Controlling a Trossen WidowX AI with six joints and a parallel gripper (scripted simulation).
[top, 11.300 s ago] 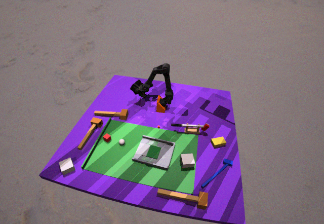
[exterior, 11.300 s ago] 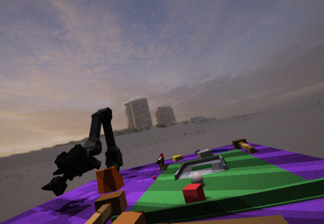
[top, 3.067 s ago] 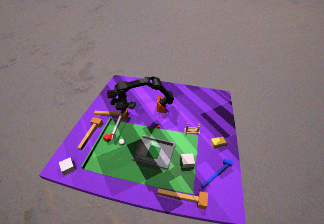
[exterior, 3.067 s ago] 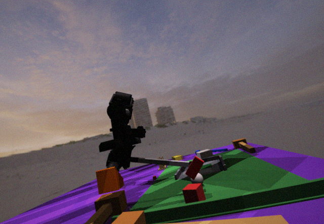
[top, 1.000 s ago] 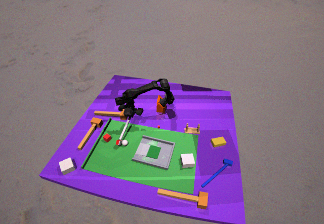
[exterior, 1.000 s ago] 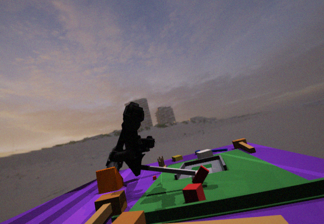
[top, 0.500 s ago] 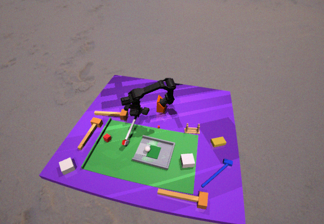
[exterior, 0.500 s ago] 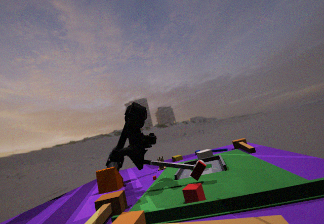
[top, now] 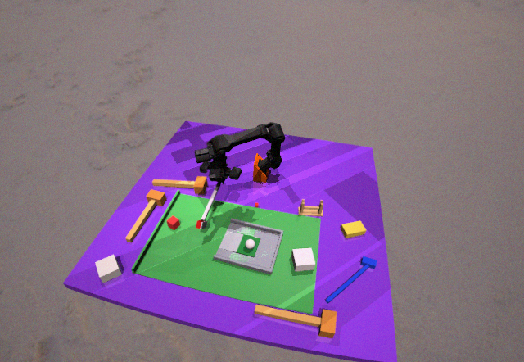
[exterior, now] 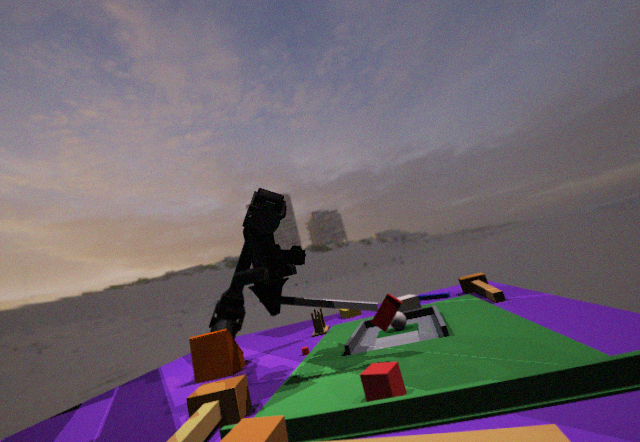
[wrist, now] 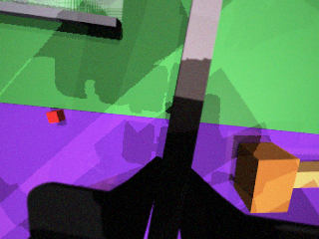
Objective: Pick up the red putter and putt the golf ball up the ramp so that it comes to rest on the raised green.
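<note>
The white golf ball (top: 250, 244) (exterior: 398, 320) is on the dark green square, the raised green (top: 244, 250), inside the grey walled platform. One frame cannot tell whether it is moving. The light grey ramp (top: 229, 240) is on the platform's left side in the top view. My gripper (top: 219, 182) (wrist: 168, 164) is shut on the red putter's pale shaft (top: 210, 205) (exterior: 330, 303) (wrist: 201, 45), above the mat's back edge. The putter's red head (top: 201, 223) (exterior: 386, 312) hangs tilted over the green mat, left of the ramp and apart from the ball. The wrist view does not show the head.
A red cube (top: 173, 223) (exterior: 383, 381) lies left of the putter head, near the green side wall (top: 155, 232). A white block (top: 303, 259) stands right of the platform. A mallet (top: 201, 184) (wrist: 269, 179) lies behind the mat; a small red cube (top: 256, 205) (wrist: 56, 116) is near its back edge.
</note>
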